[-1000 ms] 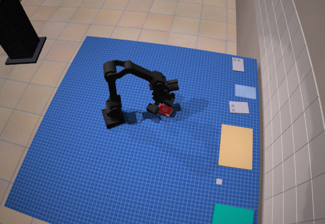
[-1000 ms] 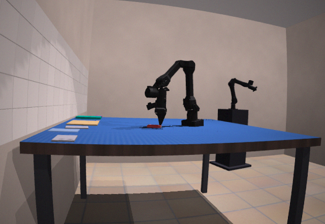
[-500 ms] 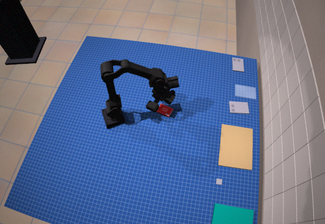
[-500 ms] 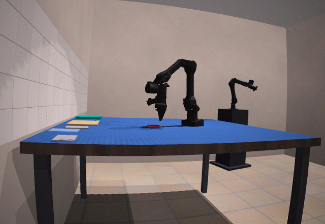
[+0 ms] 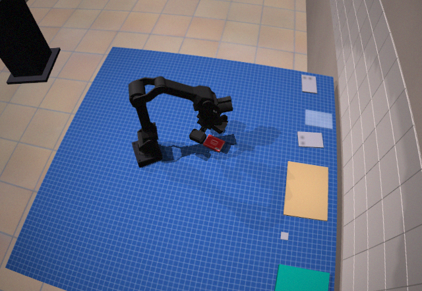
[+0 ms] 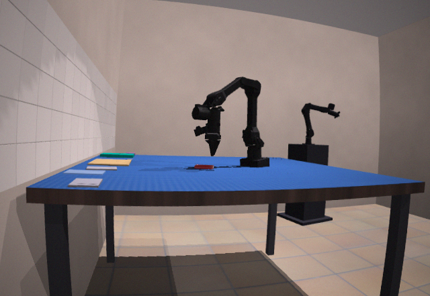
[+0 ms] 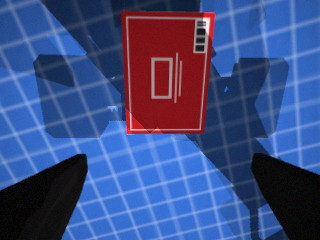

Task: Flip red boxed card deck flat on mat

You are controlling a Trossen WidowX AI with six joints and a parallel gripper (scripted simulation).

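Top view: red boxed card deck [image 5: 213,143] lies flat on blue mat [image 5: 102,195], just beside arm base [image 5: 143,160]; tool [image 5: 208,131] above it, released, fingers spread, nothing held. Paper sheets [image 5: 309,84] along wall side, well apart, so contact risk looks low.

Exterior view: adds height; tool [image 6: 212,151] hangs clear above deck [image 6: 203,166] on desk [image 6: 222,195]. Deck thin; a descent off-centre could push it, not grasp it.

Wrist view: adds printed face w/ border, deck [image 7: 167,72] ahead of both fingertips, not between them.
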